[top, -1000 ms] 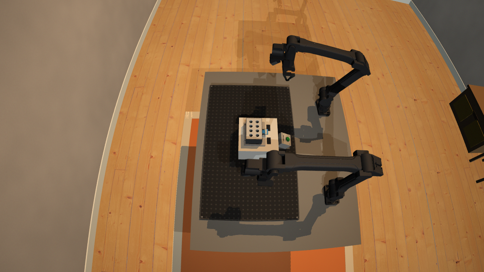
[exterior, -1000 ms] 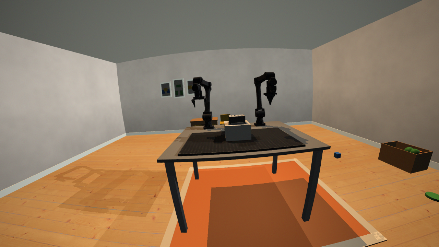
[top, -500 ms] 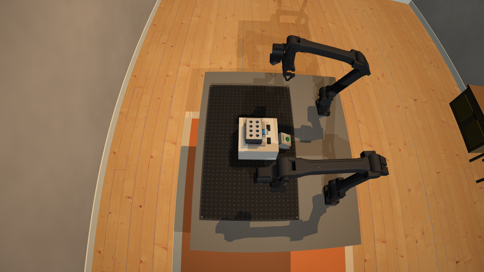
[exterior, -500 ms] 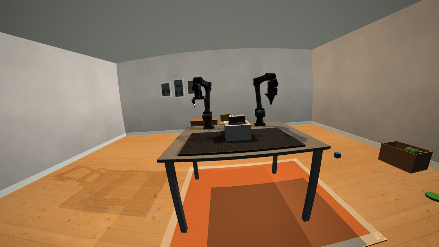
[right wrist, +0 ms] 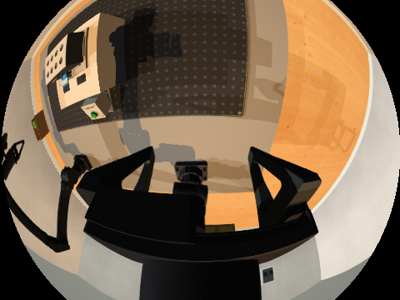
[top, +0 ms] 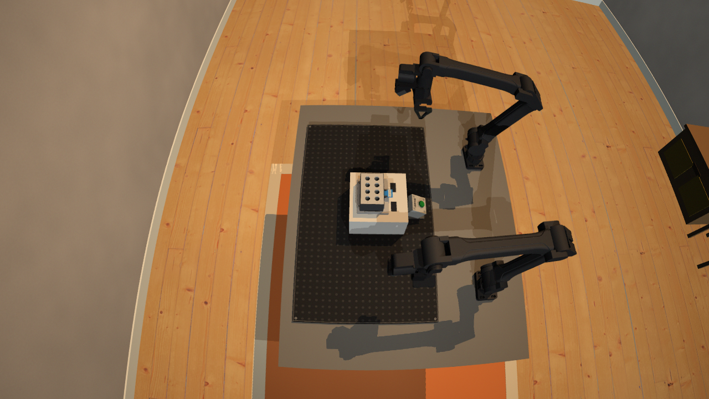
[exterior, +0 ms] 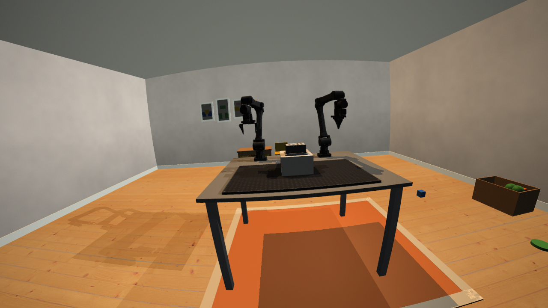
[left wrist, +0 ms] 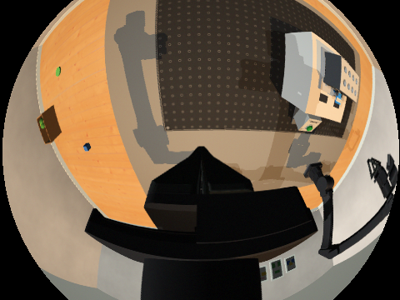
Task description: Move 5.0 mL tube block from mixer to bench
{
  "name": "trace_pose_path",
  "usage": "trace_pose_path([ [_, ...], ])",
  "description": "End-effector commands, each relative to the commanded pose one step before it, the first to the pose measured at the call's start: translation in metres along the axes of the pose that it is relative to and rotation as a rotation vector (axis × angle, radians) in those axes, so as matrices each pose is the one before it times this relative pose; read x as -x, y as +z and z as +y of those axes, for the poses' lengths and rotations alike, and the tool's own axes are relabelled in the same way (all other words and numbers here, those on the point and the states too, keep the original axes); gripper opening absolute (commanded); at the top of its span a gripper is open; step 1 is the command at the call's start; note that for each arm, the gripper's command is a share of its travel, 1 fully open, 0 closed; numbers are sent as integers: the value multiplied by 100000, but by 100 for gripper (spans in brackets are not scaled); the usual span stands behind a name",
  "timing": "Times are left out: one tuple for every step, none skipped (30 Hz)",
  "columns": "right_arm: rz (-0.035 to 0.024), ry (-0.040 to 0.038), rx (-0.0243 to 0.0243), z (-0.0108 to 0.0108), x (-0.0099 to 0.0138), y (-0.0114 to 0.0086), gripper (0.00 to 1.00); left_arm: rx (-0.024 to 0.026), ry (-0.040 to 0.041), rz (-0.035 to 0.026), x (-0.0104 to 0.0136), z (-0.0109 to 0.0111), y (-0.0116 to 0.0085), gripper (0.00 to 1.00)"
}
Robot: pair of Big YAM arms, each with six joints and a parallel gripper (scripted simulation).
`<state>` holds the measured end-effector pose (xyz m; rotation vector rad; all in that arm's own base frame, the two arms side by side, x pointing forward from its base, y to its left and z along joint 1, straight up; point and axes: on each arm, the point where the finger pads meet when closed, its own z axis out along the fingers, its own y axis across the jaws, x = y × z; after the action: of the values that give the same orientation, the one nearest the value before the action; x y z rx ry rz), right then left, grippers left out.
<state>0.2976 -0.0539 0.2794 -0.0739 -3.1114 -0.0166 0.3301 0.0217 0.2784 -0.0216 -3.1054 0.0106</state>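
Left gripper (top: 424, 281) (exterior: 338, 126) (left wrist: 201, 148) shut on nothing, right gripper (top: 421, 114) (exterior: 241, 129) (right wrist: 202, 149) wide open. Block (top: 371, 194) (exterior: 295, 149) (left wrist: 332, 71) (right wrist: 75, 47) sits on mixer (top: 379, 228) (exterior: 297, 164) (left wrist: 297, 67) (right wrist: 106, 54). I'd guess rigid, fairly heavy, maybe slick; I'd pinch its opposite sides low near the front, keeping lever (top: 388, 193) (left wrist: 337, 98) (right wrist: 65, 79) reachable.

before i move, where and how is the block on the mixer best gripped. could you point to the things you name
Probably from above, high on the block's (top: 371, 191) (exterior: 295, 149) (left wrist: 332, 70) (right wrist: 75, 47) front and back walls, fingers clear of the blue lever (top: 388, 193) (left wrist: 337, 98) (right wrist: 65, 79) at the front. It is narrower that way, two holes against four, and those upright walls rise above the mixer (top: 378, 228) (exterior: 296, 165) (left wrist: 297, 68) (right wrist: 109, 54).
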Motion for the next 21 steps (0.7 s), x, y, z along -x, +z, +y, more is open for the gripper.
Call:
trace_pose_path([
  [-2130,-832,150,61,195,-593,100,-121,3589,-3754,-226,-389,-1630,0],
  [-401,14,-53,7,-62,-118,100,440,174,177,-18,69,47,0],
  [0,0,0,0,0,0,100,0,0,0,0,0,0,0],
  [0,0,0,0,0,0,100,0,0,0,0,0,0,0],
  [-401,14,-53,7,-62,-118,100,280,-741,1102,-176,136,391,0],
  [-401,14,-53,7,-62,-118,100,-117,-339,598,-240,45,252,0],
  [-401,14,-53,7,-62,-118,100,-74,-339,486,-237,51,213,0],
  [-104,17,-10,-1,-15,-33,100,-49,-23,392,-242,91,182,0],
  [-104,17,-10,-1,-15,-33,100,-18,-338,-1,-193,220,38,0],
  [0,18,5,-3,1,-4,100,-2,-338,-130,-178,214,-9,0],
  [-18,18,2,-3,-2,-9,100,7,-357,-187,-165,209,-31,0],
  [31,19,9,-4,6,5,100,65,-280,-616,-260,172,-183,0],
  [17,19,7,-4,4,1,100,125,-204,-1024,-157,154,-348,0],
  [27,19,-17,-8,4,3,100,121,153,-917,-152,43,-316,0],
  [5,18,-1,-4,2,-3,100,-28,691,-163,-186,-137,-203,0],
  [410,23,57,-15,65,113,100,-464,632,291,-254,-198,-3,0],
  [391,23,54,-14,62,107,100,-123,537,157,-171,-106,92,0],
  [391,23,54,-14,62,107,100,-133,422,227,-160,-75,107,0],
  [391,23,54,-14,62,107,100,-34,345,299,-112,-19,147,0],
  [0,0,0,0,0,0,100,0,0,0,0,0,0,0],
  [0,0,0,0,0,0,100,0,0,0,0,0,0,0],
])
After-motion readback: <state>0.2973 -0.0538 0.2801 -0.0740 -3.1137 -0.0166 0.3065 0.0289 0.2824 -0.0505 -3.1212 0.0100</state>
